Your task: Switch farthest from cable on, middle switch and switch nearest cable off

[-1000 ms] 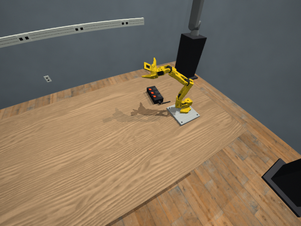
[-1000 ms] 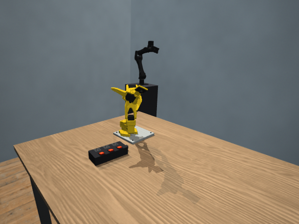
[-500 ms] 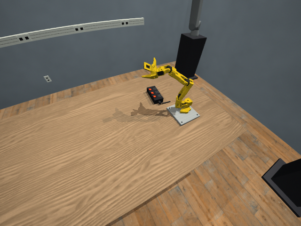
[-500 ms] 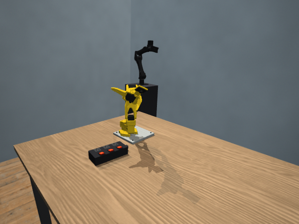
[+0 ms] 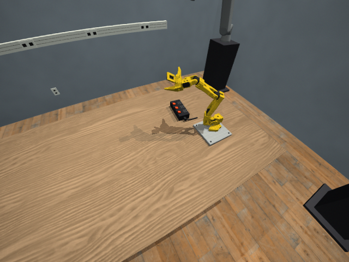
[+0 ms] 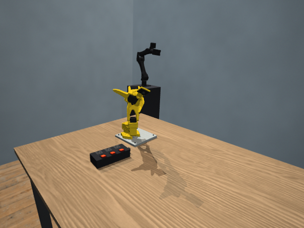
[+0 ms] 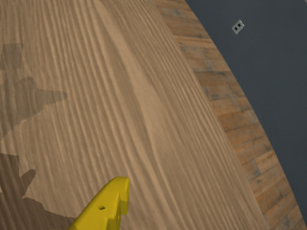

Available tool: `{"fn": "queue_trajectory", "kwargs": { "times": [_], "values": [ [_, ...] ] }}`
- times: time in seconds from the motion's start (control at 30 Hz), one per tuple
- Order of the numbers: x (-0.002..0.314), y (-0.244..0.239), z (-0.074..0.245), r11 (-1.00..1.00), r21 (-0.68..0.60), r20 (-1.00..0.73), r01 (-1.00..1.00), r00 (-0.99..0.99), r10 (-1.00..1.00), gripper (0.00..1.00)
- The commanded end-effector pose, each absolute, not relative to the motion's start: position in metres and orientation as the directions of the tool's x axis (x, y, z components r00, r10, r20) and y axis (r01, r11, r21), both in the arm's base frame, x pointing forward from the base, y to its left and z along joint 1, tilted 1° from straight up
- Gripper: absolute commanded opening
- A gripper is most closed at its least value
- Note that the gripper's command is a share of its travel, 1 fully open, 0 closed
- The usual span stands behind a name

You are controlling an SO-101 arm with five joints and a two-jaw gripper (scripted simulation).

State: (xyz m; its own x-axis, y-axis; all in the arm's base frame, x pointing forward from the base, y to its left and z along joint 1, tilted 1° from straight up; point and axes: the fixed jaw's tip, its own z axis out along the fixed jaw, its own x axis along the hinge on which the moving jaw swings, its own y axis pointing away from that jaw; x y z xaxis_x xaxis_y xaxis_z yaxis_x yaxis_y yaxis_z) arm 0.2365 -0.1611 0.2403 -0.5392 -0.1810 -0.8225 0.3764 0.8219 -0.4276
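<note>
The black power strip (image 5: 179, 109) lies the right way up on the wooden table, with three red switches (image 5: 176, 107) in a row on top. Its cable (image 5: 190, 119) leaves the end nearest the arm's base. It also shows in the exterior view (image 6: 109, 155). I cannot tell which switches are on. My yellow gripper (image 5: 174, 80) hangs high above the far end of the strip, wide open and empty. In the exterior view the gripper (image 6: 127, 92) is raised well above the base.
The arm stands on a grey baseplate (image 5: 212, 132) beside the strip. A black pedestal (image 5: 220, 63) with a second arm stands behind the table's far corner. The table edge runs close on the left of the strip in the exterior view.
</note>
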Motion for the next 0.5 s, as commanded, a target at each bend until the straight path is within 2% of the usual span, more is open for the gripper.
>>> {"fn": "queue_trajectory", "kwargs": {
  "times": [0.0, 0.2, 0.23, 0.47],
  "values": [
    [0.236, -0.1608, 0.2414, 0.821, -0.427, -0.824, 0.378, -0.536, -0.182, 1.0],
    [0.236, -0.1608, 0.2414, 0.821, -0.427, -0.824, 0.378, -0.536, -0.182, 1.0],
    [0.236, -0.1608, 0.2414, 0.821, -0.427, -0.824, 0.378, -0.536, -0.182, 0.0],
    [0.2358, -0.1609, 0.2413, 0.82, -0.431, -0.822, 0.376, -0.538, -0.185, 0.0]
  ]
}}
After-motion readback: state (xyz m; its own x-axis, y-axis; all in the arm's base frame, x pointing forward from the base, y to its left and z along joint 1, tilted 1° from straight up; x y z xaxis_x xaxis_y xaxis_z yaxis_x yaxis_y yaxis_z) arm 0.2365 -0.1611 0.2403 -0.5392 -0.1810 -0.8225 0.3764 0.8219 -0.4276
